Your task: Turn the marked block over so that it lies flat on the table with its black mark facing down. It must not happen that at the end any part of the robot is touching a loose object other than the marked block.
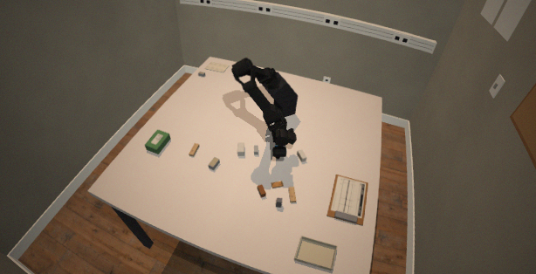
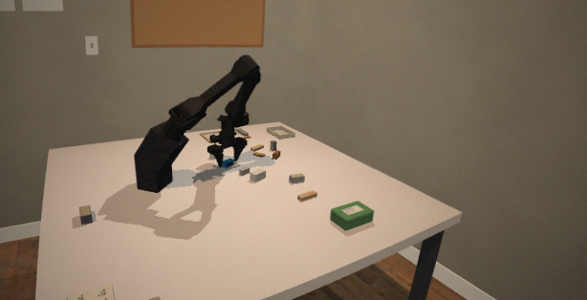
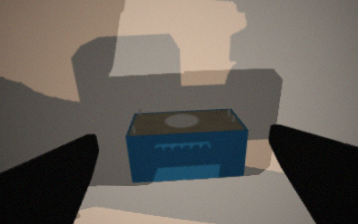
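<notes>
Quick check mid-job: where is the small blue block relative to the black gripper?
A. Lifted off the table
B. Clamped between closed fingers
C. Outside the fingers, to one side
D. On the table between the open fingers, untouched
D: the small blue block sits on the table with gaps to both fingers of the open black gripper.

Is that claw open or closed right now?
Open: the gripper has its fingers spread wide on either side of the blue block, not touching it.

Top view — arm hides the blue block [image 3: 186, 145]; its black mark unseen
</notes>
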`<state>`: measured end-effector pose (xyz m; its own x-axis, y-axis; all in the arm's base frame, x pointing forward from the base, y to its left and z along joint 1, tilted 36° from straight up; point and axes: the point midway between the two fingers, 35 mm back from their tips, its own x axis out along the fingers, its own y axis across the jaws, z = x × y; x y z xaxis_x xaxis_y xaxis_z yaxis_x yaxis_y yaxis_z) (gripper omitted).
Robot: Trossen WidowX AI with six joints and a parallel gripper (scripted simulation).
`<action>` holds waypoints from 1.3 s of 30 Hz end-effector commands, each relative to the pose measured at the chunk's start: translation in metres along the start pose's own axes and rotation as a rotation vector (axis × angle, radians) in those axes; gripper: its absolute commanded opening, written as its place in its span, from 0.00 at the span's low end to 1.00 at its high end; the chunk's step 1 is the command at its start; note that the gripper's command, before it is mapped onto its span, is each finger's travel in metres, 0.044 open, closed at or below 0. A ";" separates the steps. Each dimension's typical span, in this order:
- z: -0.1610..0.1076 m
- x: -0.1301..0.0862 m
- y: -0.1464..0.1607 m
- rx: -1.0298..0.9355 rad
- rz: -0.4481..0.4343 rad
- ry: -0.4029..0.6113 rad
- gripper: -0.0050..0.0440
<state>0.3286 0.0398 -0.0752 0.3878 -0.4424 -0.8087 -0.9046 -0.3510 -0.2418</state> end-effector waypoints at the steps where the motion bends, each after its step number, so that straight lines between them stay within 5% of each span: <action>1: 0.001 0.002 -0.003 0.000 -0.006 -0.005 1.00; 39: 0.001 0.005 -0.003 0.000 -0.007 -0.005 1.00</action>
<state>0.3303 0.0380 -0.0799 0.3881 -0.4423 -0.8085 -0.9043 -0.3520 -0.2414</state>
